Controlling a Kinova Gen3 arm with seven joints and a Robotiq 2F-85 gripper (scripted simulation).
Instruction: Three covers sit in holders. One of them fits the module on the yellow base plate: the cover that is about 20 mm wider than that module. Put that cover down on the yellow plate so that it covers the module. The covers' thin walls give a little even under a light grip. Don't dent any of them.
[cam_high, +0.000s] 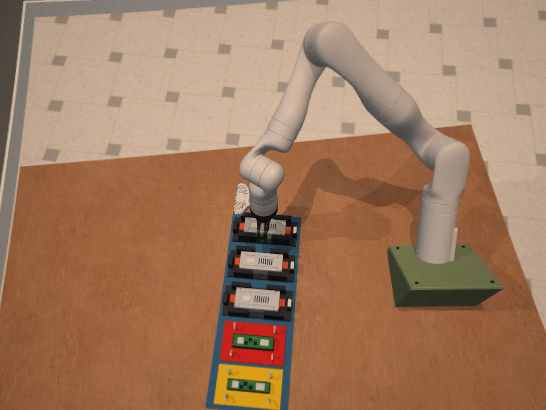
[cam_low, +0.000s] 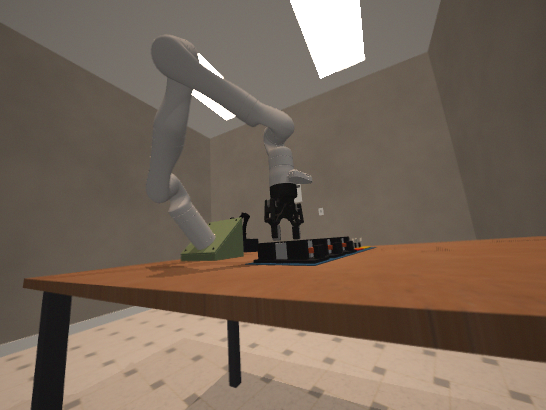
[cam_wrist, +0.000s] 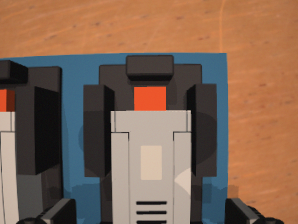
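On the brown wooden bench (cam_high: 125, 280), a long blue mat (cam_high: 220, 350) lines up every part of the job in a single row, so the arm can reach each station along one straight path. Three pale grey thin-walled covers rest in black block holders: the far cover (cam_high: 272, 228), the middle cover (cam_high: 261, 261) and the near cover (cam_high: 259, 298), each cradled between dark side blocks (cam_wrist: 201, 130) that steady the walls without squeezing them. Beyond them lie a red base plate (cam_high: 227, 356) and the yellow base plate (cam_high: 221, 397), which carries the small green module (cam_high: 248, 385) waiting to be covered.

The black two-finger tool (cam_low: 283, 231) hangs directly above the far cover, jaws spread to their widest and holding nothing, apparently lined up so the fingers can pass outside the cover's long walls. In the wrist view that cover (cam_wrist: 150, 165) fills the centre, an orange tab (cam_wrist: 150, 98) showing at its end. Which cover truly suits the module cannot be judged from these views.

To the right, the white jointed arm (cam_high: 350, 85) arches over from its olive-green wedge pedestal (cam_high: 480, 295).
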